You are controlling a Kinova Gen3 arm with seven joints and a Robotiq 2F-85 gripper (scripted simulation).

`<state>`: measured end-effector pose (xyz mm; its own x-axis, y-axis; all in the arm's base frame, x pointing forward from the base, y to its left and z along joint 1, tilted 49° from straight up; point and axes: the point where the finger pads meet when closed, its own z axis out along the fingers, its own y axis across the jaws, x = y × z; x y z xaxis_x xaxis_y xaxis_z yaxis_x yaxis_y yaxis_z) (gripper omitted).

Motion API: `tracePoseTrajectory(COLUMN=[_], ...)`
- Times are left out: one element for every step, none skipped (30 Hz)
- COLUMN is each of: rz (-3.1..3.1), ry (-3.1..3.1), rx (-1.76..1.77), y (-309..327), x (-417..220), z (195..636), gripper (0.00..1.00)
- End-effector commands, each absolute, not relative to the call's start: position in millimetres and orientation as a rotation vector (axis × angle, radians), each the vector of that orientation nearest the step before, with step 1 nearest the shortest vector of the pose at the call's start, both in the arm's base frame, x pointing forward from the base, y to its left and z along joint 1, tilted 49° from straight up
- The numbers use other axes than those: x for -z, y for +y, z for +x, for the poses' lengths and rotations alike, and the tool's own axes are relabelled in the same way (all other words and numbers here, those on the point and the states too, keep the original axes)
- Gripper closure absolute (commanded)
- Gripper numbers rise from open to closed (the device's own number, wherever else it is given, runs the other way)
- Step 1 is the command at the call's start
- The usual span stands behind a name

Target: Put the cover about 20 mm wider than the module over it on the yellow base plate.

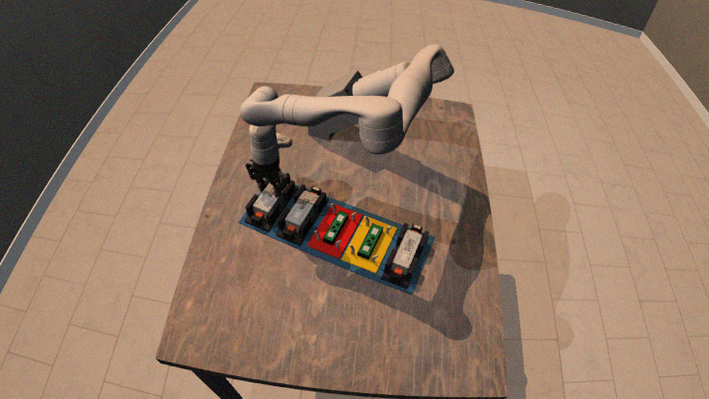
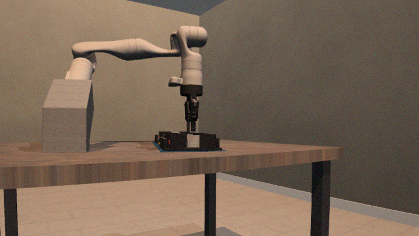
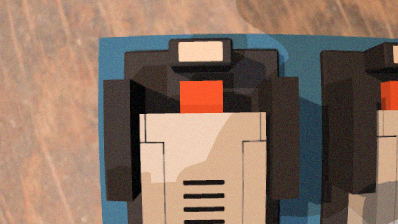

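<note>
My gripper stands just above the leftmost cover, its fingers partly open with nothing seen between them. That pale slotted cover sits low in its dark holder. The fingers are outside the wrist view. A second cover sits in the holder beside it. A third, narrower-looking cover sits in the far-right holder. The green module lies uncovered on the yellow plate. I cannot tell whether any cover is dented.
A red plate with another green module lies between the second holder and the yellow plate. Small grey posts stand around both modules. Everything sits on a blue base on the wooden table. Dark holder walls flank each cover.
</note>
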<state>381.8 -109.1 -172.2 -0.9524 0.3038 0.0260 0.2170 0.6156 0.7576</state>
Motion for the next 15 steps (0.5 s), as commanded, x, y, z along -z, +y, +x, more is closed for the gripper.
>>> tracePoseTrajectory(rz=[0.442,0.442,0.442,0.442,0.442,0.442,0.442,0.442,0.442,0.442,0.442,0.442,0.441,0.441,0.441], ry=[2.728,2.728,2.728,2.728,2.728,2.728,2.728,2.728,2.728,2.728,2.728,2.728,2.728,2.728,2.728], rx=[-1.257,-1.257,-1.257,-1.257,-1.257,-1.257,-1.257,-1.257,-1.257,-1.257,-1.257,-1.257,-1.257,-1.257,-1.257], y=[-115.3,-117.5,-119.6,-121.8,-124.0,-124.0,-124.0,-124.0,-124.0,-124.0,-124.0,-124.0,-124.0,-124.0,-124.0], x=[166.9,165.0,163.0,161.1,159.1,159.1,159.1,159.1,159.1,159.1,159.1,159.1,159.1,159.1,159.1], z=[380.3,379.6,379.0,378.3,377.7,377.7,377.7,377.7,377.7,377.7,377.7,377.7,377.7,377.7,377.7], gripper=[1.0,1.0,1.0,1.0,1.0,1.0,1.0,1.0,1.0,1.0,1.0,1.0,0.99,0.99,0.99])
